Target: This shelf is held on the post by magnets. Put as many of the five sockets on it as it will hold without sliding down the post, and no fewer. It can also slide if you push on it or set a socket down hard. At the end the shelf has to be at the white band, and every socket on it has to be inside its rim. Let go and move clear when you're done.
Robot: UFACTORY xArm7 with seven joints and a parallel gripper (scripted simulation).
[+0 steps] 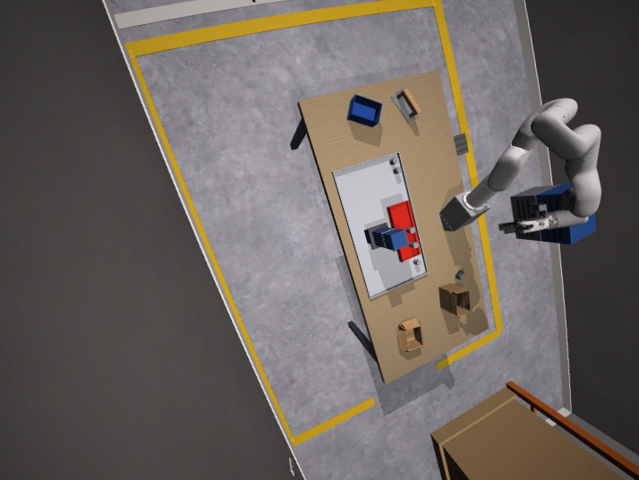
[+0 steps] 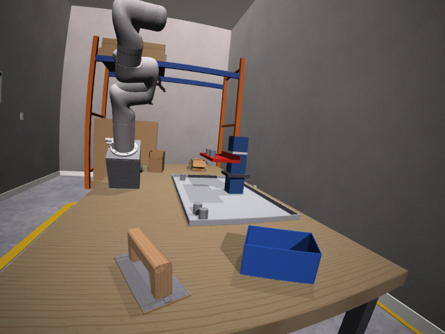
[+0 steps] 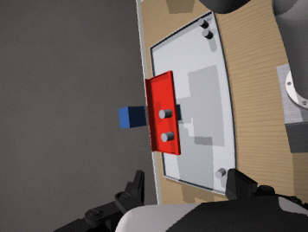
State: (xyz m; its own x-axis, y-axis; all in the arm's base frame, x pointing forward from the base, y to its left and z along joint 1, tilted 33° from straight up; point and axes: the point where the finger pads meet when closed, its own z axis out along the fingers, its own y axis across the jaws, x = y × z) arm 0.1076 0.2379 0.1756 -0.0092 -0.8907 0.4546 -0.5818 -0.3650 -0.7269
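blue bin point(image 2: 281, 258) and wooden handle block point(image 2: 150, 262) near tray point(image 2: 247, 216)

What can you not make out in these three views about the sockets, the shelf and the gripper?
- Gripper: exterior view, almost wholly hidden behind the arm.
- Single socket at the tray's far end: wrist view, nearly covered by a finger.
- Red shelf against the white band: top view, the post's blue cap covers the band.
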